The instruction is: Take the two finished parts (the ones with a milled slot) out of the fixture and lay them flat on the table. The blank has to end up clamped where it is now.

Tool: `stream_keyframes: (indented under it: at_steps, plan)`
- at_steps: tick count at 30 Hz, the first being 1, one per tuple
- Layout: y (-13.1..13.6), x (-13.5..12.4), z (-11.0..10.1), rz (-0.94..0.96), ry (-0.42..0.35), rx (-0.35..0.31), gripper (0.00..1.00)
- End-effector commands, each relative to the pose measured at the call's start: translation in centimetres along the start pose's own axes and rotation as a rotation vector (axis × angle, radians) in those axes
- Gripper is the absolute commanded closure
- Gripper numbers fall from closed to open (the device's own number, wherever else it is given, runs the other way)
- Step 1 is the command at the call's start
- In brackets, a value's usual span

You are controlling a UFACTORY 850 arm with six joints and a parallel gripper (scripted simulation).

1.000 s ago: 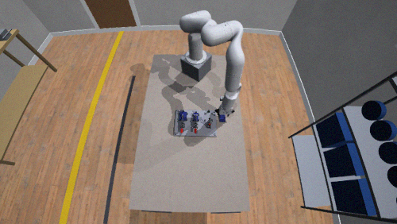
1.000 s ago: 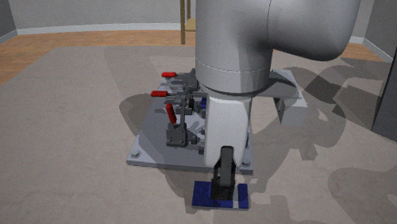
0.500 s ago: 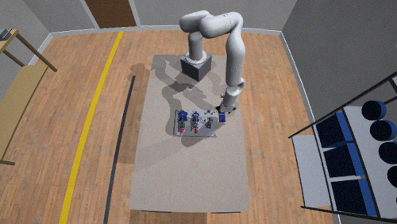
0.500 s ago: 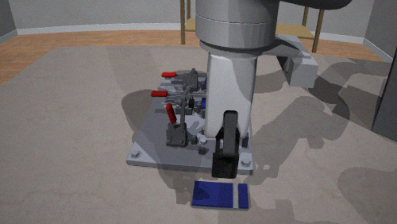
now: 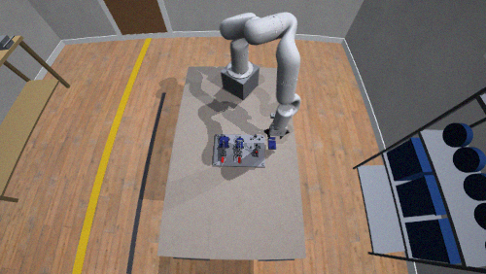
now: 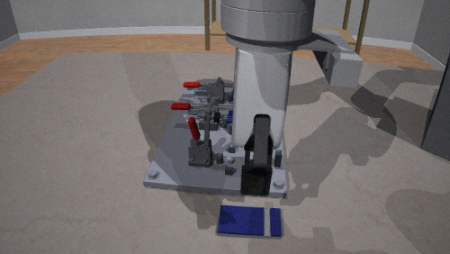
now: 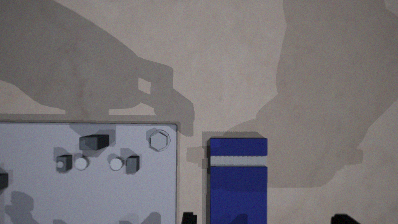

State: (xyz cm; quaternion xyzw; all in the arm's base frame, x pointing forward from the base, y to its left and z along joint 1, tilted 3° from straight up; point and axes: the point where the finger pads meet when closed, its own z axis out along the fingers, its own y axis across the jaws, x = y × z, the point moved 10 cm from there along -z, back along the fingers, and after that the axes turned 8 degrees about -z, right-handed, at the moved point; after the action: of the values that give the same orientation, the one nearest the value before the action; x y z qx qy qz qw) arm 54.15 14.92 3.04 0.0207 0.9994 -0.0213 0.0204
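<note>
One blue part with a grey milled slot [image 5: 272,143] [image 6: 249,221] [image 7: 238,182] lies flat on the table, just right of the grey fixture plate [image 5: 243,164] [image 6: 180,177] [image 7: 40,195]. My gripper [image 5: 275,134] [image 6: 256,185] [image 7: 266,220] is open and empty, hanging a little above that part, with its fingertips at the bottom edge of the wrist view. Two blue parts [image 5: 224,141] [image 5: 239,141] sit in the left and middle stations with their red clamp handles [image 6: 191,84] [image 6: 180,106] lying down. The right station is empty and its red handle [image 6: 193,128] stands up. I cannot tell which clamped part has a slot.
The arm's base block [image 5: 240,82] stands at the far end of the table. A rack with dark blue bins [image 5: 428,204] stands to the right of the table, and a wooden bench [image 5: 24,117] to the left. Stops and pins [image 7: 94,142] stick up from the plate's empty station.
</note>
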Motion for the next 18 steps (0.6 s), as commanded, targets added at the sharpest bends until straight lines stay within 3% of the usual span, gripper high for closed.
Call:
stream_keyframes:
  at_steps: [1,14,15,18]
  plan:
    - [0.02,-0.10,-0.10,0.000,-0.001,-0.001,0.18]
    - [0.02,-0.10,-0.10,0.000,-0.001,-0.001,0.18]
    - [0.02,-0.10,-0.10,0.000,-0.001,-0.001,0.52]
    - [0.02,-0.10,-0.27,0.000,-0.001,-0.001,0.52]
